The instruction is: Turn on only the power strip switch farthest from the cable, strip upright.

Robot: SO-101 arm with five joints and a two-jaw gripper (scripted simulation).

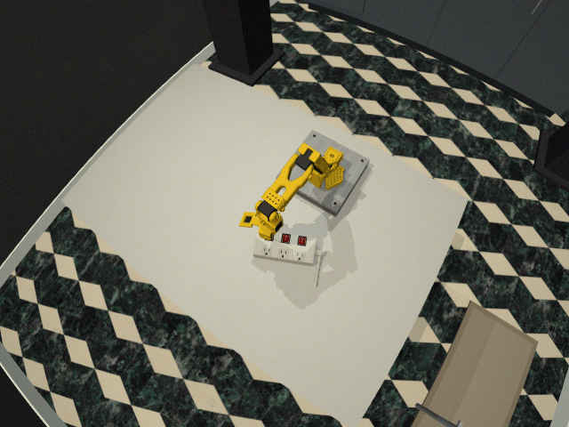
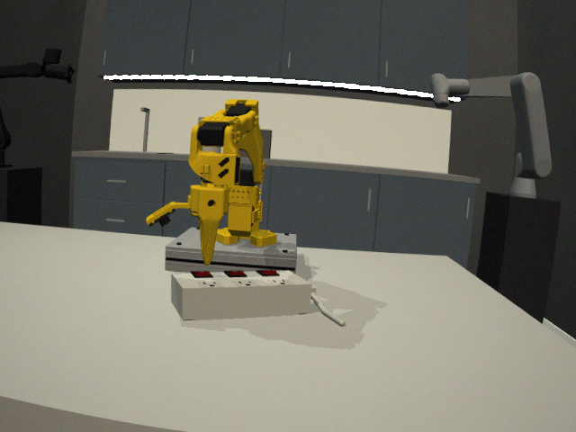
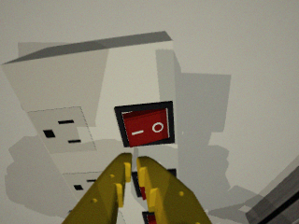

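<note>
The claw [image 3: 132, 174] is pressed together, empty, and poised over the power strip [image 2: 241, 297] lying upright on the table [image 2: 93, 353]. The far-end switch [image 3: 146, 125] is found just ahead of its tips, along the strip's long axis, away from the cable [image 2: 328, 313].

Grey cabinets [image 2: 320, 209], checkered floor [image 1: 115, 349], grey idle arm [image 2: 530, 125].
</note>
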